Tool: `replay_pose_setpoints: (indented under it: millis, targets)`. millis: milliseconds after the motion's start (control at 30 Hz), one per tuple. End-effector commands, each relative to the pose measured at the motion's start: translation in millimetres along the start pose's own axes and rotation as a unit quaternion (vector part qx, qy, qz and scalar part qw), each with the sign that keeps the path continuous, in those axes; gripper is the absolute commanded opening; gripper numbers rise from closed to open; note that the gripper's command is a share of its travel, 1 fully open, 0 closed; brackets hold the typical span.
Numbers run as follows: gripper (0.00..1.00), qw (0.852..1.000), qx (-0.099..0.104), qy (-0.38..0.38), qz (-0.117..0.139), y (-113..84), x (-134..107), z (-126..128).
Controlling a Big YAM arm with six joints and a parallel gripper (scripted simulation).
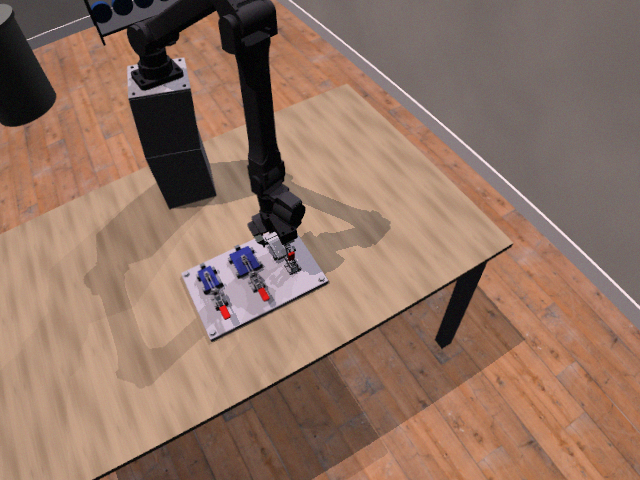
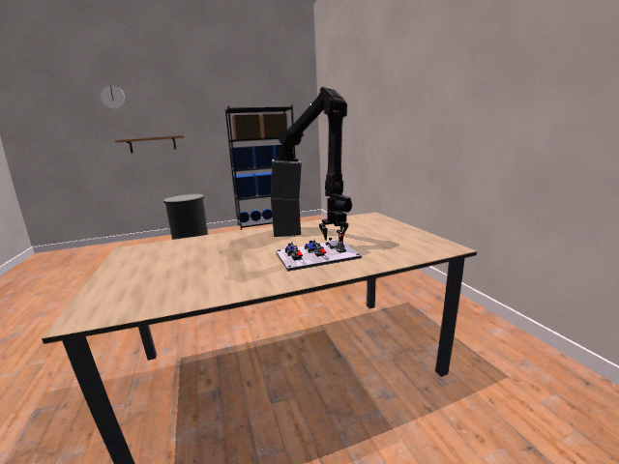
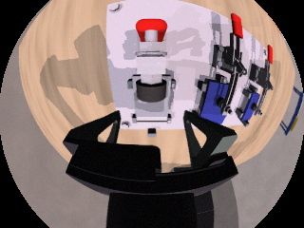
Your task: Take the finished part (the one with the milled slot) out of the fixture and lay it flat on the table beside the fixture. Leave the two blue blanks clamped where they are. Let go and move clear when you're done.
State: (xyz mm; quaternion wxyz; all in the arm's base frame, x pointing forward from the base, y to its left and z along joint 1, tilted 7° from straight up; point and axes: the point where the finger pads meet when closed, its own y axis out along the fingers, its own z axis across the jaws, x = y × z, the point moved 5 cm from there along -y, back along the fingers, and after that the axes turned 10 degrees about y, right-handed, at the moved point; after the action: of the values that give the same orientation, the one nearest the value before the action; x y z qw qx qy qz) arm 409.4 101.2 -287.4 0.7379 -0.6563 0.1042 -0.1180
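No brand, label or writing can be read on anything you have in view.

Your landmark is the pale grey rectangular fixture plate lying flat on the light wooden tabletop. It carries three clamping stations in a row along its long side. The finished part, a light grey metal block with a dark milled slot, sits in the end station of the plate, the one nearest the black arm's wrist. In the wrist view its slot opens toward the red-handled toggle clamp of that station. The block looks close to square, so you cannot tell a long axis from these views; it lies flat in its nest, not tilted.

The two blue rectangular blanks occupy the other stations: one blue blank in the middle of the plate, the other blue blank at the far end from the grey part. Each has its own red-handled clamp on the side toward the tabletop's near edge.

The black parallel gripper hangs over the plate's end station, pointing down, its fingers spread wide and holding nothing. The two fingertips straddle the edge of the grey part nearest the camera, apart from it.
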Motion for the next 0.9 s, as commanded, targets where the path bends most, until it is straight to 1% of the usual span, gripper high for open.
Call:
replay_pose_setpoints:
  millis: [0, 367, 433, 867]
  targets:
    - [0.92, 1.000, 0.005, -0.002, -0.011, -7.0, 8.6, 12.6]
    - [0.92, 1.000, 0.005, -0.002, -0.011, -9.3, 9.6, 13.5]
    - [0.92, 1.000, 0.003, -0.002, -0.008, -6.6, 6.5, 11.2]
    - [0.92, 1.000, 0.005, -0.002, -0.011, -9.5, 9.4, 13.5]
